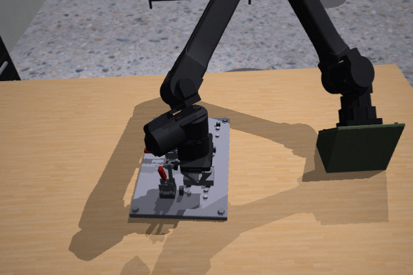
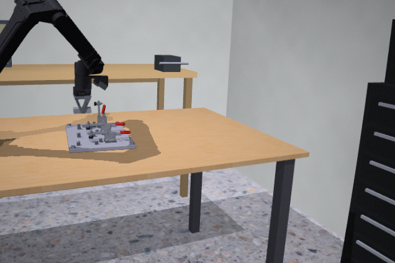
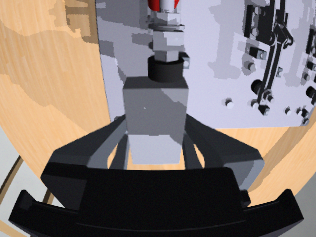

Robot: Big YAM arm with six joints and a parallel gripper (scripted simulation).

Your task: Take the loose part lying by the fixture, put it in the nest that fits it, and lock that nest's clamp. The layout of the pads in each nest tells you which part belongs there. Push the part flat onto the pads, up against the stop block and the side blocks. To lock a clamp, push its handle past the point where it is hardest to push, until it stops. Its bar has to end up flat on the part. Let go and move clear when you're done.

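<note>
My gripper (image 3: 155, 119) is shut on a grey block-shaped part (image 3: 156, 119) and holds it in the air above the grey fixture plate (image 1: 180, 173). In the exterior view the gripper (image 2: 81, 104) and the part (image 2: 79, 110) hang over the plate's (image 2: 99, 138) far left side, clear of the nests. One clamp handle with a red grip (image 2: 103, 108) stands upright; two others (image 2: 120, 123) (image 2: 125, 131) lie flat. The arm hides most of the nests in the top view.
A dark green panel (image 1: 358, 146) stands at the arm's base on the right of the table. A second table with a black box (image 2: 167, 62) is behind. A black drawer cabinet (image 2: 373, 173) stands at the far right.
</note>
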